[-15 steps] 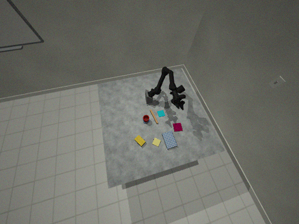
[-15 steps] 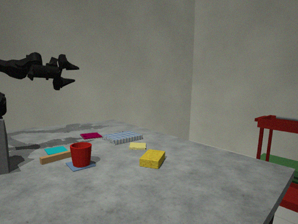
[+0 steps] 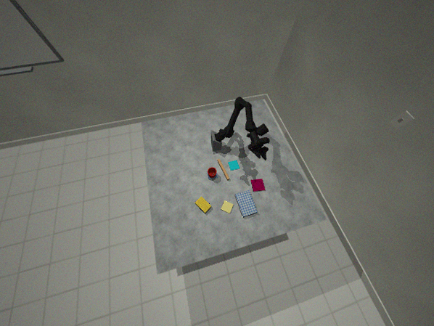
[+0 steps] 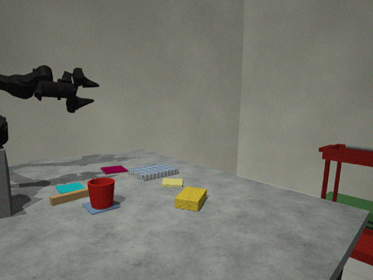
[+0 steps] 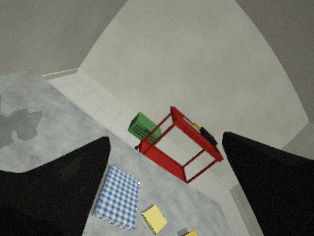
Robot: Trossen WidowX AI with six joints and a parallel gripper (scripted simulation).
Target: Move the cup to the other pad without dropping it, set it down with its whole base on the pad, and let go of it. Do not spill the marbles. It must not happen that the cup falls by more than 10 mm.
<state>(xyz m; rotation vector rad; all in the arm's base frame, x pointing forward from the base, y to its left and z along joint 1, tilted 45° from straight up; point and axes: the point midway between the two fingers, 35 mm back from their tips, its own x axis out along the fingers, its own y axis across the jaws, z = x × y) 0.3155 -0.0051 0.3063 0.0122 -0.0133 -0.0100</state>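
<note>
A red cup [image 3: 211, 172] stands upright on a small blue pad [image 4: 100, 207] on the grey table; it also shows in the exterior view [image 4: 100, 193]. Its inside is hidden, so I cannot see the marbles. A cyan pad [image 3: 233, 164] [image 4: 70, 187] lies behind it, past a wooden stick [image 4: 69, 196]. A magenta pad [image 3: 258, 184] [image 4: 114, 169] lies farther off. My gripper [image 4: 94, 93] [image 3: 263, 153] is open and empty, high above the table and well apart from the cup. The wrist view shows its fingers spread, and no cup.
A blue checked cloth [image 4: 153, 171] [image 5: 117, 195], a pale yellow pad [image 4: 171, 181] [image 5: 155, 218] and a yellow sponge [image 4: 190, 197] lie beyond the cup. A red cart [image 4: 356, 155] with a green box stands off the table, by the wall.
</note>
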